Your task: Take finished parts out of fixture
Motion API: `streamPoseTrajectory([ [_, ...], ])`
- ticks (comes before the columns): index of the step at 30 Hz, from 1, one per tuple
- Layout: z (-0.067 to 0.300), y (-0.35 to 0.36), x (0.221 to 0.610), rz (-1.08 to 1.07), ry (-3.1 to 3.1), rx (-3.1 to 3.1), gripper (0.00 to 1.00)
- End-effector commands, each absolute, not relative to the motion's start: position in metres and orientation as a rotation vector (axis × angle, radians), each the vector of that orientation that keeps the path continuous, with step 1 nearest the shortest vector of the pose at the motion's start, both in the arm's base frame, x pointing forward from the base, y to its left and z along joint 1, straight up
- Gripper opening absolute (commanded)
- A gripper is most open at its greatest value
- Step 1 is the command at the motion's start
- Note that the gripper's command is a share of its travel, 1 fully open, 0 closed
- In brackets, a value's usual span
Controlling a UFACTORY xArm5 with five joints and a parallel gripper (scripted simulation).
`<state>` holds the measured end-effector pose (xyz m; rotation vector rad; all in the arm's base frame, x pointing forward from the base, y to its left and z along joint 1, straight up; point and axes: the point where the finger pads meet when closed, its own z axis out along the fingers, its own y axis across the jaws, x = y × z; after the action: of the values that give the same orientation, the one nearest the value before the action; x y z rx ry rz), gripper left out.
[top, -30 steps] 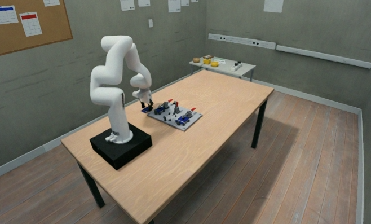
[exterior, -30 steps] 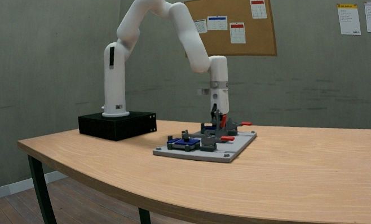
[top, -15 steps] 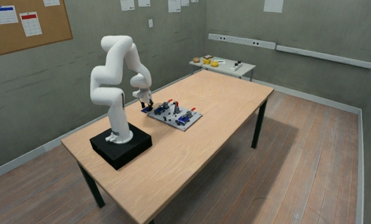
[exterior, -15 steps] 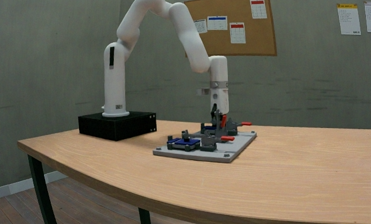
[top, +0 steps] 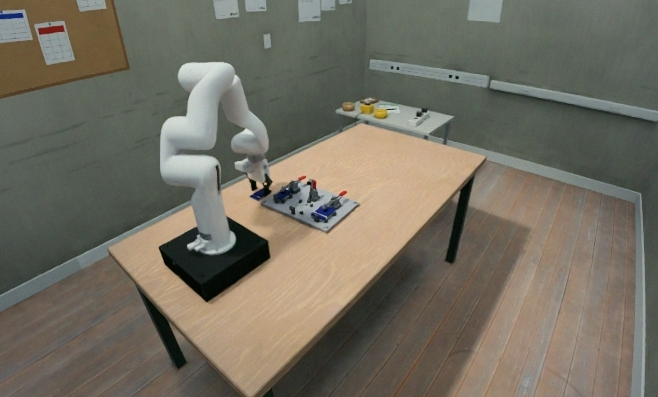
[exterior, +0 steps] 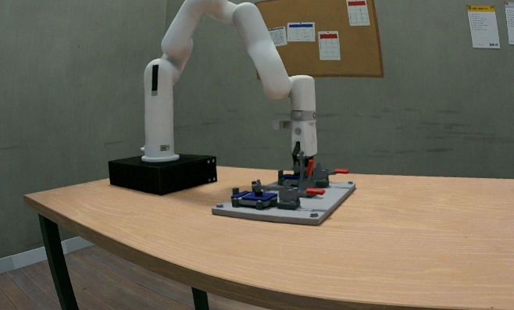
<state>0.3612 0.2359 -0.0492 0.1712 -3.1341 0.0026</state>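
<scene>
A grey fixture plate (top: 308, 205) lies on the wooden table and carries three toggle clamps with red handles. A blue part (top: 282, 195) sits in the station nearest the arm and another blue part (top: 324, 213) (exterior: 258, 197) sits in the front station. The middle clamp (top: 312, 187) has its handle raised and I see no blue part under it. A third blue part (top: 260, 194) lies flat on the table beside the plate's edge. My gripper (top: 260, 186) is open just above this part, fingers either side, holding nothing. In the exterior view the gripper (exterior: 298, 160) is partly hidden behind the clamps.
The arm's black base box (top: 214, 257) stands at the table's near-left end. A small side table (top: 395, 116) with yellow items stands by the far wall.
</scene>
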Motion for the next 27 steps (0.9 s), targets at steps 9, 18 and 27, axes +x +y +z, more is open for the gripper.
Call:
streamPoseTrajectory([
  [9, -0.02, 0.237, 0.362, -0.001, -3.137, 0.171, 0.82],
  [18, 0.017, 0.237, 0.362, -0.001, -3.137, 0.171, 0.82],
  [27, 0.038, 0.237, 0.362, -0.001, -3.137, 0.171, 0.82],
])
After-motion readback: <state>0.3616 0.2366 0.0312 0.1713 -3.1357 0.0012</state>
